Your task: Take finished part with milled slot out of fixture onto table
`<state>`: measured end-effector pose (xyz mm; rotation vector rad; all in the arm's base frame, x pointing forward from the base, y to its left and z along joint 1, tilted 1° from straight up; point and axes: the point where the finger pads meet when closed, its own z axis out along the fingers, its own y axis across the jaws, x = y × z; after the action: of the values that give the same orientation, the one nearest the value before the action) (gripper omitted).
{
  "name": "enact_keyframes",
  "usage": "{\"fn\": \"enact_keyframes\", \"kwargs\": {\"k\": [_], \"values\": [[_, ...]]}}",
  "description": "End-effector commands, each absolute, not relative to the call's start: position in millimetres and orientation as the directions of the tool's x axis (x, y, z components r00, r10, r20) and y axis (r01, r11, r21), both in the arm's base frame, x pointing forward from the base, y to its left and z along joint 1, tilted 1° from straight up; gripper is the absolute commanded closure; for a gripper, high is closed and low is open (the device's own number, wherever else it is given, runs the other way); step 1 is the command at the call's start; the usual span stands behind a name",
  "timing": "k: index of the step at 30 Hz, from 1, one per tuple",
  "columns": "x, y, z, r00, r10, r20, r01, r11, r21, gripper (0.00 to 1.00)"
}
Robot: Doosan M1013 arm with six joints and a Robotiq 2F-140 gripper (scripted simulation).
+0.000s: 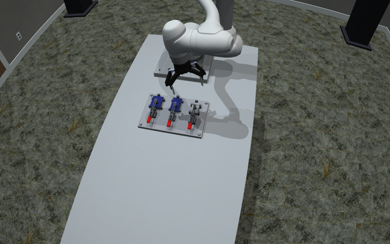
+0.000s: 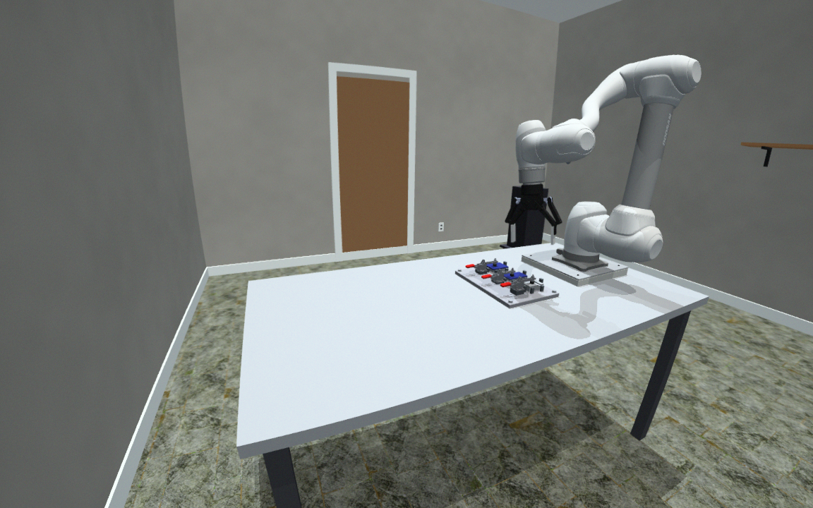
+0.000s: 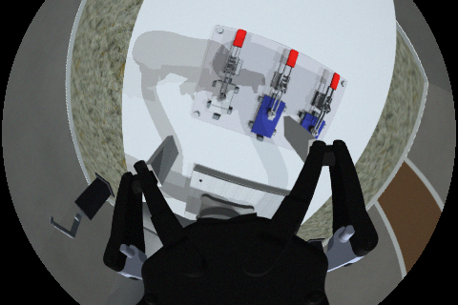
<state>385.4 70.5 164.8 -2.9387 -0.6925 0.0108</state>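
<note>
In the top view the gripper (image 1: 185, 79) hangs in the upper middle of the frame, above the arm's base plate (image 1: 159, 70), with its fingers spread to their full width and nothing between them. The fixture (image 1: 201, 128) lies just below it in the picture, a grey plate carrying three nests in a row, each with a toggle clamp whose red handle points toward the bottom of the frame. The two blue blanks (image 1: 156, 102) fill the left and middle nests; the finished part (image 1: 195, 107), bare grey metal, sits in the right nest with its clamp (image 1: 191, 119) over it. Whether that clamp is locked or released is too small to tell. The relation that matters is this: the finished part lies down and slightly to the right of the gripper in the top view, while the nearer blanks lie almost straight below it. In the wrist view the order is mirrored, with the grey part at the left of the plate and the blanks (image 3: 269, 117) just ahead of the right fingertip (image 3: 335, 148). Each nest and its clamp run top to bottom in the top view, so an approach should probably come in along that line, clear of the middle blank.
</note>
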Motion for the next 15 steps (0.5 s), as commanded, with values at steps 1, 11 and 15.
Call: {"fn": "enact_keyframes", "kwargs": {"k": [1, 11, 15], "values": [[385.4, 70.6, 164.9, 0.895, 0.445, 0.021, 0.444, -0.888, -0.120, 0.00], [386.9, 79.0, 169.7, 0.941, 0.339, 0.004, 0.338, -0.937, -0.090, 0.00], [386.9, 79.0, 169.7, 0.941, 0.339, 0.004, 0.338, -0.937, -0.090, 0.00]]}}
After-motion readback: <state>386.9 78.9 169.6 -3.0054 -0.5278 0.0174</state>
